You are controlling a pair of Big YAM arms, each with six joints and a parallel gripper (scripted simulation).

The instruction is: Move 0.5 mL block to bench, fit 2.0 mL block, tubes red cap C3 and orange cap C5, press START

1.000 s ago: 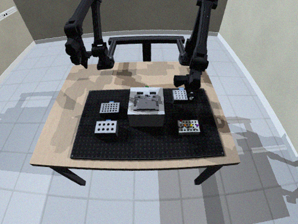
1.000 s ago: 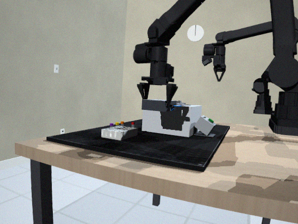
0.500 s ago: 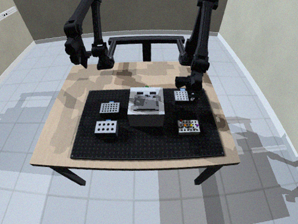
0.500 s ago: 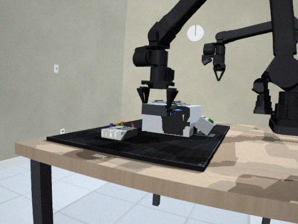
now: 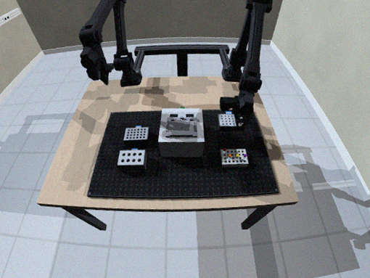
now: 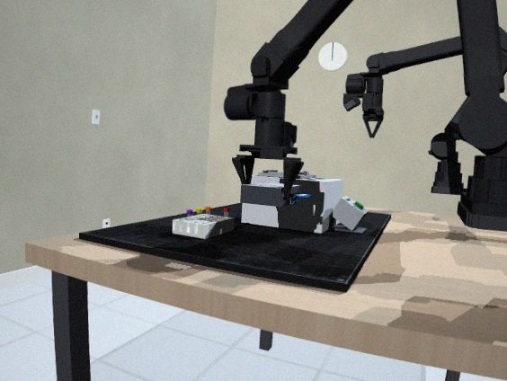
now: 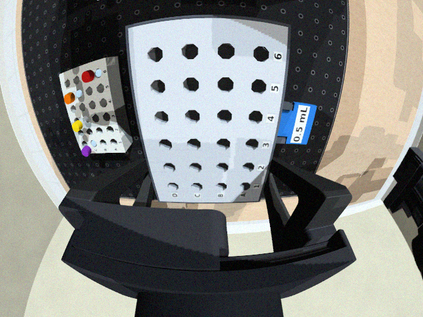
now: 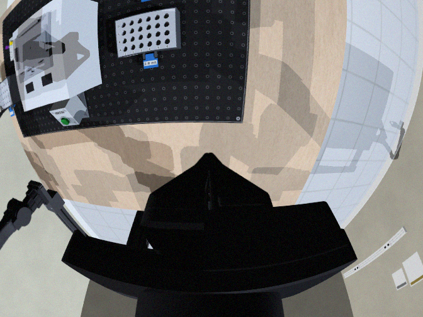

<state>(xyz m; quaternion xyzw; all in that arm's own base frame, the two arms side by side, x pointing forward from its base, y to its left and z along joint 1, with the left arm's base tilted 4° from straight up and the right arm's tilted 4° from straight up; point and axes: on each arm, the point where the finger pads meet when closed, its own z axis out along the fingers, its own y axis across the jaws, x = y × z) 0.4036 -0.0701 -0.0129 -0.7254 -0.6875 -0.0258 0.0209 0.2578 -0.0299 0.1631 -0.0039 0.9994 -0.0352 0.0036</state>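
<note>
My left gripper [image 5: 237, 122] [image 6: 266, 192] [image 7: 208, 159] is shut on the 0.5 mL block [image 5: 227, 119] [image 6: 258, 197] [image 7: 208, 102] and holds it level above the mat, beside the mixer; its blue lever [image 7: 296, 123] shows. The mixer [image 5: 182, 149] [image 6: 333, 190] [image 8: 83, 68] carries no block. The 2.0 mL block [image 5: 136, 134] [image 8: 146, 32] stands on the mat at the mixer's other side. The red-capped tube [image 5: 224, 150] [image 6: 226, 209] [image 7: 87, 75] and orange-capped tube [image 5: 229, 155] [image 6: 208, 208] [image 7: 69, 98] stand in the rack [image 5: 223, 162] [image 6: 189, 228]. My right gripper [image 5: 107, 83] [image 6: 371, 136] [image 8: 208, 159] is shut, high and empty.
A block with larger bores [image 5: 131, 158] stands behind the 2.0 mL block, seen from the arms. The green START button [image 6: 359, 205] [image 8: 65, 121] is on the mixer's sloped front panel. Yellow [image 7: 77, 126] and purple [image 7: 85, 151] capped tubes stand in the rack.
</note>
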